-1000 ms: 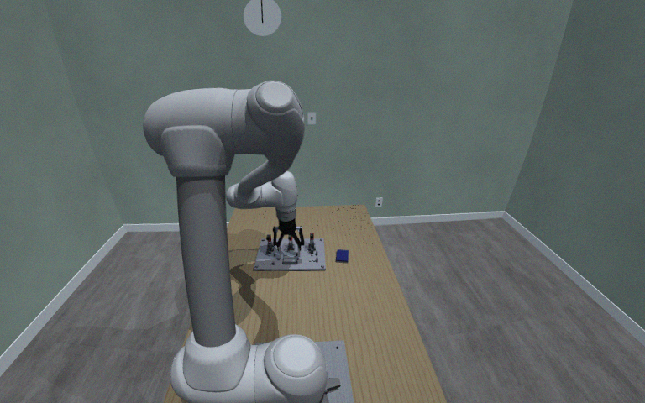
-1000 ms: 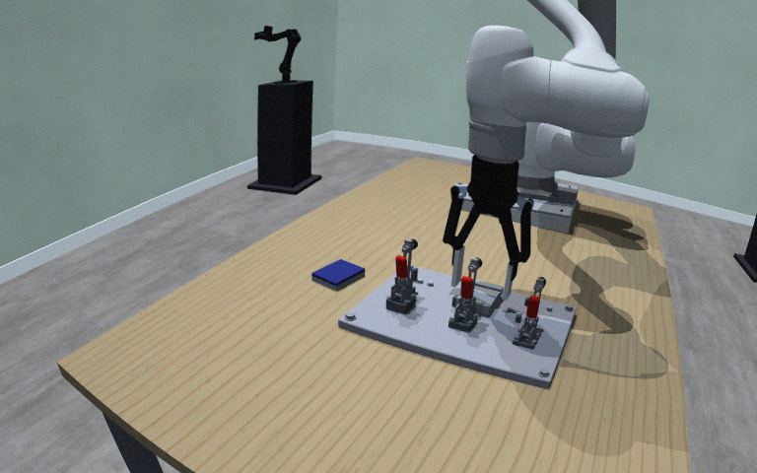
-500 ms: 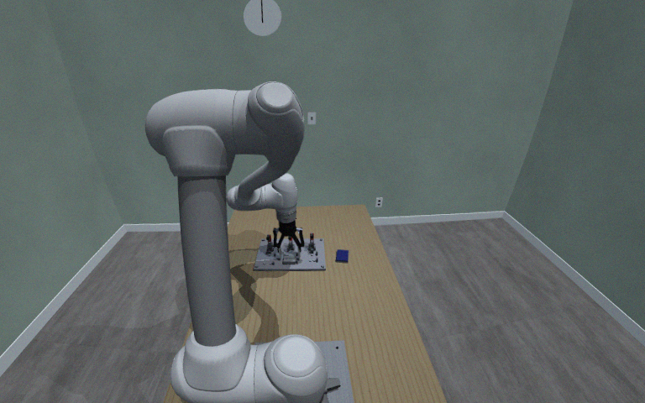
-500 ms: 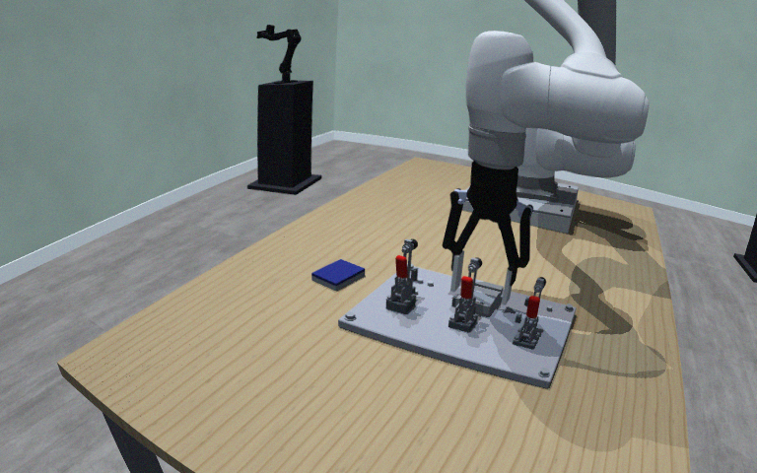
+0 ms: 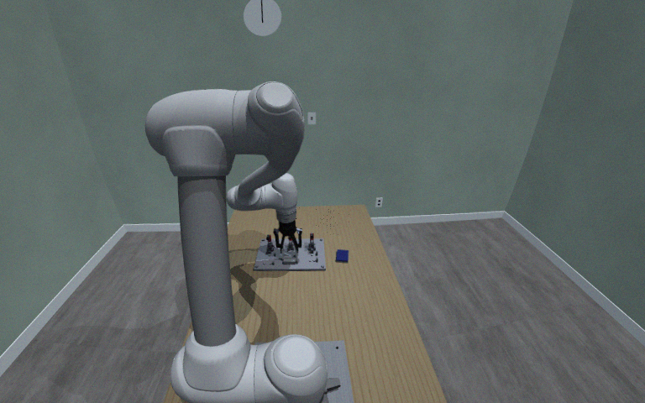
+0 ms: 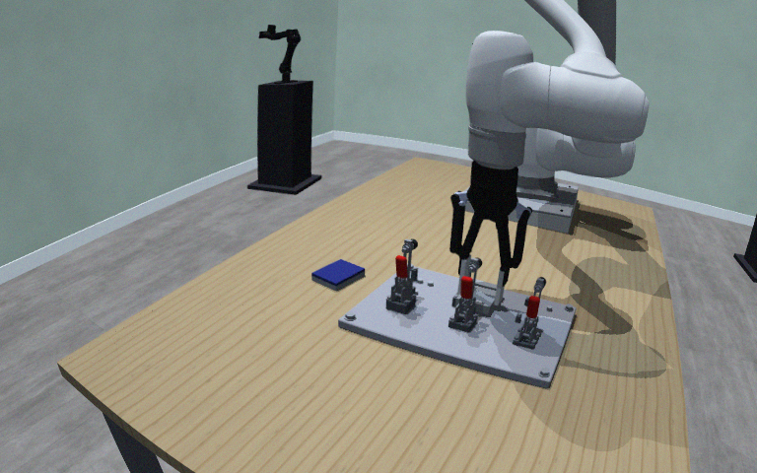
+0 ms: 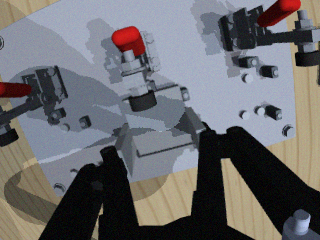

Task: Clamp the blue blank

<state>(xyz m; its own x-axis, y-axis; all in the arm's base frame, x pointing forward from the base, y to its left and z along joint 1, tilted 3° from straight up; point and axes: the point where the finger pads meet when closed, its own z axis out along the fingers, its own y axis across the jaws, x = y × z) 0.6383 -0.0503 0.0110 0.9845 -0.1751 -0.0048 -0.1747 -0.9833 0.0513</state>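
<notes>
The blank (image 5: 342,255) (image 6: 338,272), blue on top, lies flat on the table beside the fixture plate (image 5: 264,265) (image 6: 413,334) (image 7: 95,15). The grey finished part (image 5: 289,260) (image 7: 162,140) sits in the middle nest; its slot is hard to make out. The middle clamp (image 6: 467,311) (image 7: 135,70) is open, its red handle upright and its bar raised. My gripper (image 5: 290,252) (image 6: 480,301) (image 7: 160,127) points down over this nest, shut on the finished part, with a finger pad against each long side. Whether the part still touches its rest pads is hidden.
Two outer clamps stand open with raised bars: one on the blank's side (image 6: 400,293) (image 7: 245,30) and one on the far side (image 6: 527,331) (image 7: 47,92). Their nests hold no part, only small pads and blocks. Bolt heads stand at the plate's corners.
</notes>
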